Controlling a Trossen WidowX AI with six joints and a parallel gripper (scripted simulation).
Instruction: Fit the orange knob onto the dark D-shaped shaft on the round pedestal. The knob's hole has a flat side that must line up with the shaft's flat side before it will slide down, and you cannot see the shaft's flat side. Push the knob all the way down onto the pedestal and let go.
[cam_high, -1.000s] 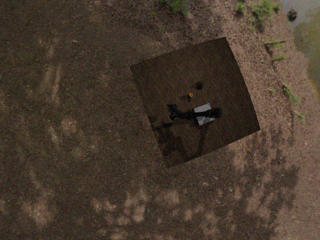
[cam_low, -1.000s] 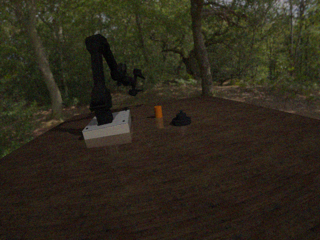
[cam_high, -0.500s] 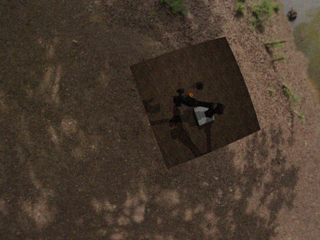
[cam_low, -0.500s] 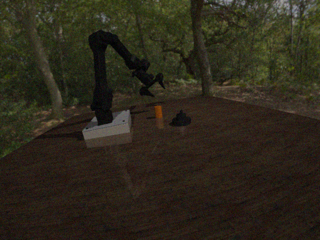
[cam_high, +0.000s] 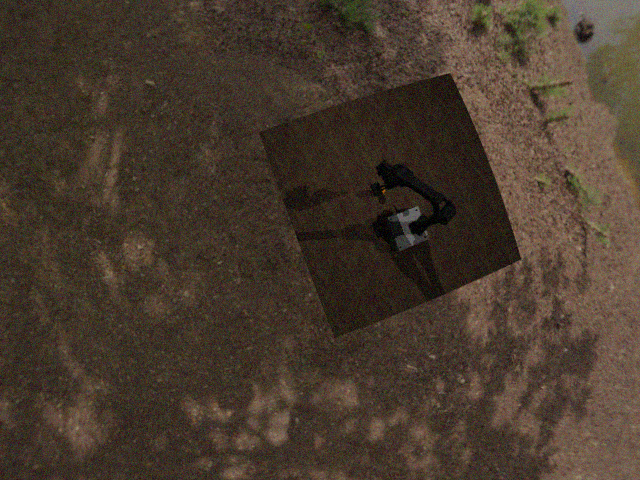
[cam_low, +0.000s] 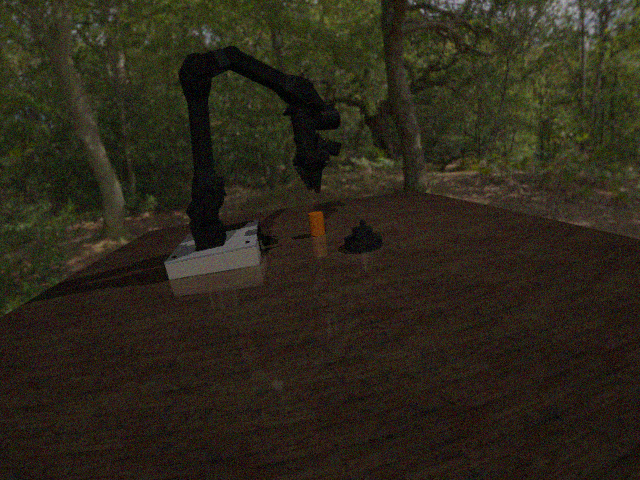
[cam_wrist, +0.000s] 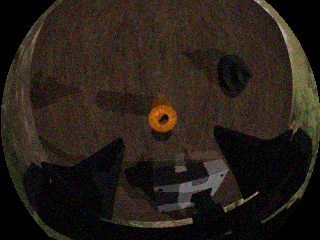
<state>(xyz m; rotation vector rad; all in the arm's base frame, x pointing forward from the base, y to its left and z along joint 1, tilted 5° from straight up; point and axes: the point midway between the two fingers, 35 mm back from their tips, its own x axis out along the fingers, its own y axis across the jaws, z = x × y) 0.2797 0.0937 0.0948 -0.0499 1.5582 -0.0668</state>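
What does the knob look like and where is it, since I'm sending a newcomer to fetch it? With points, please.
On the dark wooden table (cam_high: 413, 118) (cam_low: 310, 361) (cam_wrist: 150, 50), find the arm's pale base plate (cam_high: 406, 243) (cam_low: 217, 263) (cam_wrist: 182, 199). Between it and the black pedestal (cam_low: 362, 241) (cam_wrist: 233, 76) stands the knob (cam_high: 383, 191) (cam_low: 316, 224) (cam_wrist: 170, 125), an upright cylinder with a hole on top, alone in being bright orange.

Exterior view: knob (cam_low: 316, 224) (cam_wrist: 170, 125) on surface (cam_low: 320, 361) (cam_wrist: 125, 60) (cam_high: 330, 149), between base plate (cam_low: 217, 262) (cam_wrist: 187, 189) (cam_high: 407, 244), left, and pedestal (cam_low: 362, 241) (cam_wrist: 232, 75), right.

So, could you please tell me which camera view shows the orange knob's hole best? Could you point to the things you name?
The wrist view: it looks down onto the orange knob (cam_high: 383, 191) (cam_low: 316, 224) (cam_wrist: 155, 124), hole visible. The exterior view shows only its upright side; the top view, just a small orange patch.
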